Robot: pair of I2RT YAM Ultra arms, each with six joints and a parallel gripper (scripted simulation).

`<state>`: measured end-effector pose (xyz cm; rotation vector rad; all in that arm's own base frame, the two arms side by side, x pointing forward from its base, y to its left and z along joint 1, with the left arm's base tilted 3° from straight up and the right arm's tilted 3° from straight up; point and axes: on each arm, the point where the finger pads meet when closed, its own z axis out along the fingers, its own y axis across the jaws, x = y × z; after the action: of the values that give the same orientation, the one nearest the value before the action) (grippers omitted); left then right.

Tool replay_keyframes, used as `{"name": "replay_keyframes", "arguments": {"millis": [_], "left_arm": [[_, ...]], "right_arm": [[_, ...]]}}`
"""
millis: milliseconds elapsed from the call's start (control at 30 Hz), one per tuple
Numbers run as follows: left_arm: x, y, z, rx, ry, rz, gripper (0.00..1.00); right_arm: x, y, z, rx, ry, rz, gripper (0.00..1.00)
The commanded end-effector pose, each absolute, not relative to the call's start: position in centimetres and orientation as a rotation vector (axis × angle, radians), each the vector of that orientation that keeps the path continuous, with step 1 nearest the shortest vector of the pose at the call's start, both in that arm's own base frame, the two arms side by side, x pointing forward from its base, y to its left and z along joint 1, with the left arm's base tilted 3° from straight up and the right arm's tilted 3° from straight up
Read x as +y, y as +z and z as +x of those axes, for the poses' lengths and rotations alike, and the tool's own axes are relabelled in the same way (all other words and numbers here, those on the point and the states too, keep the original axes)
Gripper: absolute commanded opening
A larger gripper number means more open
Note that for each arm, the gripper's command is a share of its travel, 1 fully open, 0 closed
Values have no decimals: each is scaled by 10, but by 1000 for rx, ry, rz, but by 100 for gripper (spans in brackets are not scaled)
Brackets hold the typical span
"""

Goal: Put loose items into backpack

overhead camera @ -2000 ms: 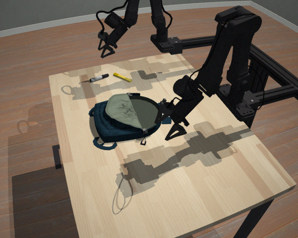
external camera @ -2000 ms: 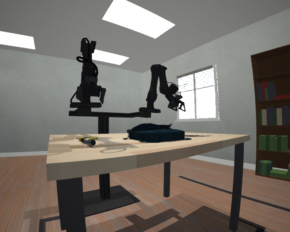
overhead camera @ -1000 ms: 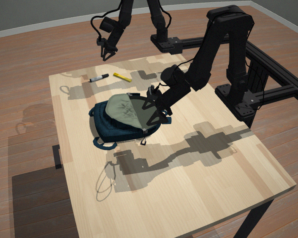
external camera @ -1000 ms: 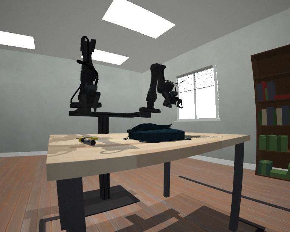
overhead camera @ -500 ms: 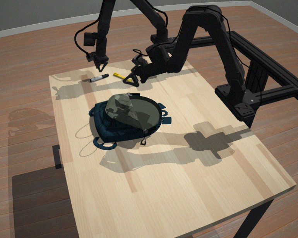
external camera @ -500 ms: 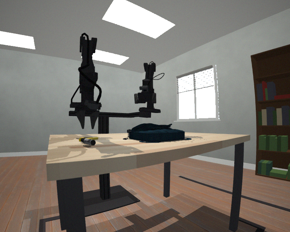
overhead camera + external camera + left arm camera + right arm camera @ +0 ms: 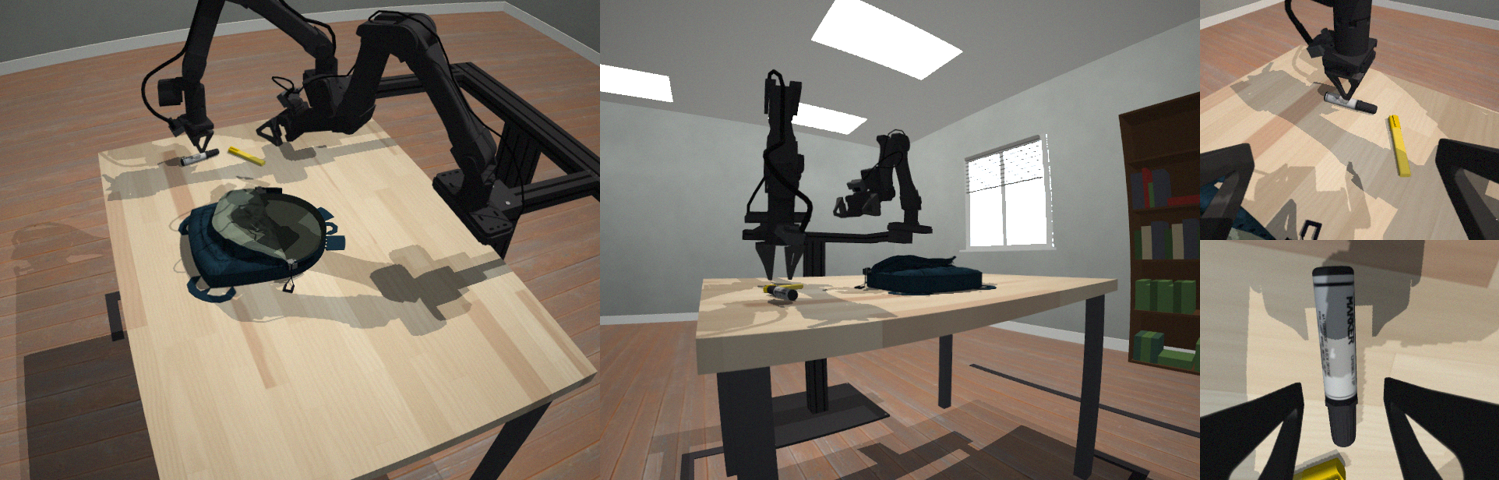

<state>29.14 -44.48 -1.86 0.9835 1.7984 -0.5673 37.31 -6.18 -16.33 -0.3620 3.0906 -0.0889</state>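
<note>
On the table (image 7: 350, 350) (image 7: 900, 320) (image 7: 1297, 148) (image 7: 1441, 376), one white marker (image 7: 199, 157) (image 7: 784, 293) (image 7: 1349, 103) (image 7: 1340, 345) with "MARKER" printed along the barrel, smaller print too blurred to trust. Near its black cap, one yellow pen (image 7: 245, 156) (image 7: 792, 287) (image 7: 1400, 148) (image 7: 1322, 471), loose too. Well apart from both, one blue backpack (image 7: 220, 250) (image 7: 925, 280) (image 7: 1212, 199), flap (image 7: 227, 220) folded back. Over the marker, right gripper (image 7: 202, 150) (image 7: 780, 278) (image 7: 1347, 97) (image 7: 1343, 392), fingers partly apart, gaps either side. Above the table, left gripper (image 7: 273, 137) (image 7: 856, 212) (image 7: 1344, 156), fingers wide apart. Beyond, one bookcase (image 7: 1124, 225).
</note>
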Motion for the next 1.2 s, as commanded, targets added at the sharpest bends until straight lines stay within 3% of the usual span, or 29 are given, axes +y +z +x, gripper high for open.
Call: {"name": "replay_keyframes", "arguments": {"millis": [0, 367, 667, 1100, 1133, 1167], "left_arm": [[-456, -12, 294, 1779, -574, 971, 100], [-456, -13, 294, 1780, -579, 972, 100], [-454, -9, 295, 1772, -580, 968, 100], [-454, -9, 295, 1772, -580, 968, 100], [-454, -9, 295, 1772, -580, 968, 100], [-454, -9, 295, 1772, -580, 968, 100]], "right_arm": [[-61, -163, 377, 3095, -89, -378, 46], [-62, -177, 372, 3094, -90, -375, 46], [-65, -189, 378, 3084, -94, -369, 34], [-61, -190, 373, 3097, -84, -373, 38], [-64, -193, 371, 3101, -87, -369, 30], [-64, -193, 371, 3099, -87, -368, 27]]}}
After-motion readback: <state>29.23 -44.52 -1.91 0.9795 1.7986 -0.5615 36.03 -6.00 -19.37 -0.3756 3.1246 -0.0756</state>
